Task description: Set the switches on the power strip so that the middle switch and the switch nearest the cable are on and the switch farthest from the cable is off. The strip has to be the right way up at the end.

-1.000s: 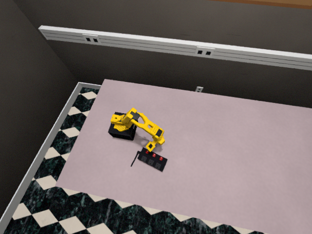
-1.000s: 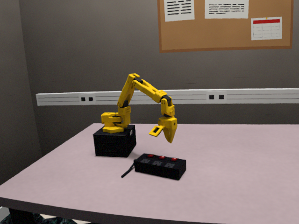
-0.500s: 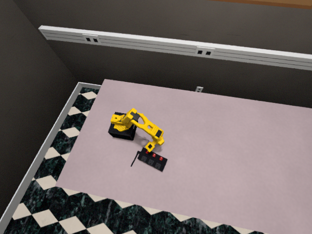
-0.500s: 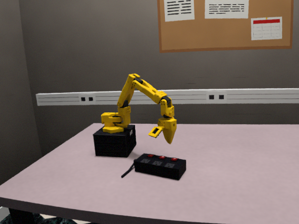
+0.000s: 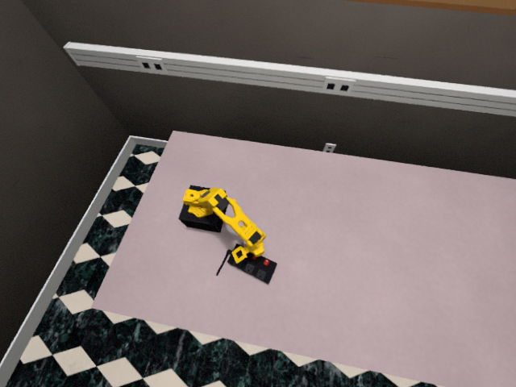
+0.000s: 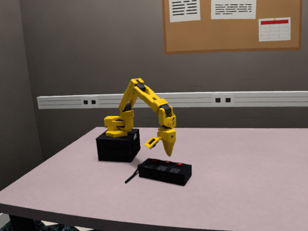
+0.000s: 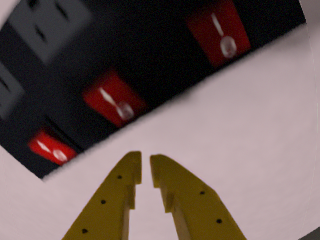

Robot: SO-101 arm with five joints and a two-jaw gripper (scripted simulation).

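Note:
The black power strip lies flat on the pink table, right way up, with its cable leaving at the left end. Three red switches run along its far edge: nearest the cable, middle, farthest. I cannot tell which are on. My gripper is shut and empty, pointing down a little above the strip's far edge by the middle switch. In the wrist view the shut fingertips are just off the strip's edge, closest to the middle switch. In the top view the arm hides part of the strip.
The arm's black base block stands behind and to the left of the strip. The table's left edge runs near the base. A wall with a white trunking rail is behind the table.

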